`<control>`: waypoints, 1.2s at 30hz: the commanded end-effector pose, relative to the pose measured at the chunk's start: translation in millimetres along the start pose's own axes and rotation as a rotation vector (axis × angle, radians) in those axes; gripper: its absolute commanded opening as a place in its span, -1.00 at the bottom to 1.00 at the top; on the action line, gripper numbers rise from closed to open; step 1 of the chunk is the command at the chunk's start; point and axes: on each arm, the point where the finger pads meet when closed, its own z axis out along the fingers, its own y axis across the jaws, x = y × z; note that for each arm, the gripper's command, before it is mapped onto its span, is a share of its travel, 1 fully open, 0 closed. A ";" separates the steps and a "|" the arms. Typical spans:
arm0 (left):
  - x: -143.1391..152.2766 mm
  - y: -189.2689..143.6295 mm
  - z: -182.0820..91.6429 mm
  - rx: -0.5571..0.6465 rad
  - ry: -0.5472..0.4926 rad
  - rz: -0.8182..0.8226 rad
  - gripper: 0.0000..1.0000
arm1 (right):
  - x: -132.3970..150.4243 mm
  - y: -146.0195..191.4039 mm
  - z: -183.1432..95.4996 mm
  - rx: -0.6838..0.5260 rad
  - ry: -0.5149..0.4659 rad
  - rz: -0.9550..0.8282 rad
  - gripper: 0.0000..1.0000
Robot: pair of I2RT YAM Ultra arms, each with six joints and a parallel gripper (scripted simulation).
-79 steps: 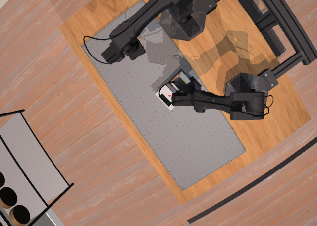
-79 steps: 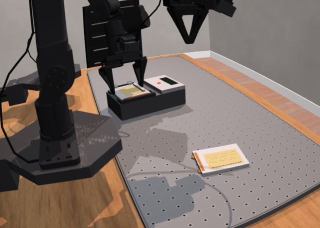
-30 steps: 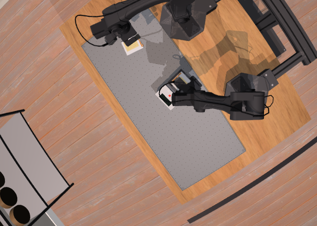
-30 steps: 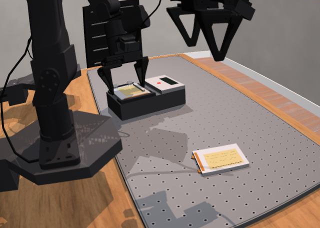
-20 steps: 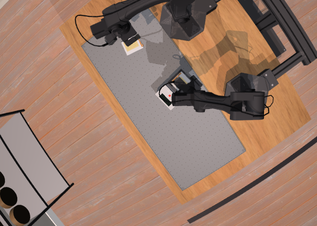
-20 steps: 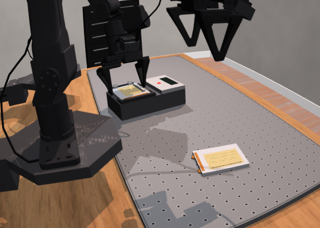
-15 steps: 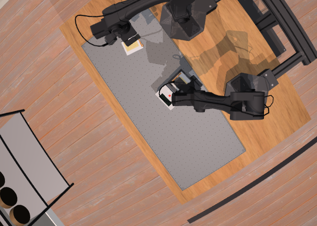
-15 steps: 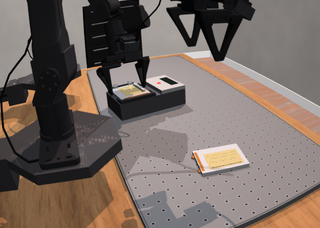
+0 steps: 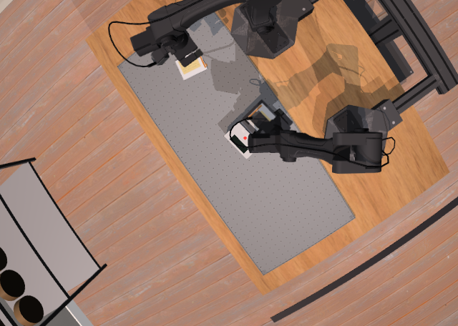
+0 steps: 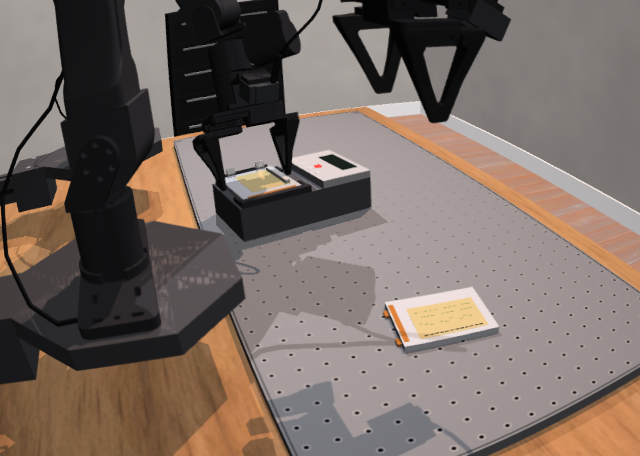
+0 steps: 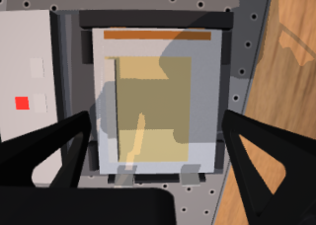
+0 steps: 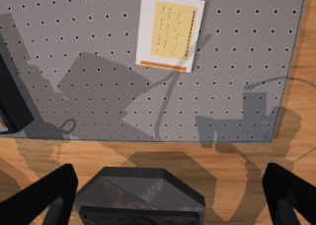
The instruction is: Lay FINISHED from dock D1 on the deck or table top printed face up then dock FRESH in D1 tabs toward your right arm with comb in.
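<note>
FRESH (image 10: 262, 181) (image 11: 154, 102) lies in the bay of dock D1 (image 10: 305, 208) (image 11: 158, 20), its copper strip at the end nearer my right arm. Its white comb (image 10: 279, 173) (image 11: 112, 136) stands along one side of the gel. The clear hooks (image 11: 123, 175) (image 11: 190, 175) overlap the opposite edge; whether every corner is fully down I cannot tell. My left gripper (image 10: 254, 180) (image 11: 157, 117) is open, fingers astride FRESH. FINISHED (image 9: 190, 68) (image 10: 447, 318) (image 12: 173, 30) lies flat on the deck, printed face up. My right gripper (image 10: 410, 105) (image 12: 168, 174) is open and empty, high above the deck.
The dock's raised white console (image 9: 240, 132) (image 10: 330, 167) (image 11: 27, 136) adjoins the bay beside one left finger. The wooden table edge (image 11: 276, 102) runs close to the bay's other side. The right arm's base (image 10: 134, 296) (image 12: 143, 190) stands beside the deck.
</note>
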 end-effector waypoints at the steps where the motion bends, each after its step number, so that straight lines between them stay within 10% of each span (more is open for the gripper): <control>1: -3.0 2.0 -5.8 -0.007 -0.008 0.002 0.96 | 3.4 -0.4 -5.4 -0.001 -0.020 0.004 1.00; 36: -5.4 4.7 -13.9 -0.016 -0.018 0.002 0.96 | 3.4 -0.4 -5.4 -0.001 -0.020 0.004 1.00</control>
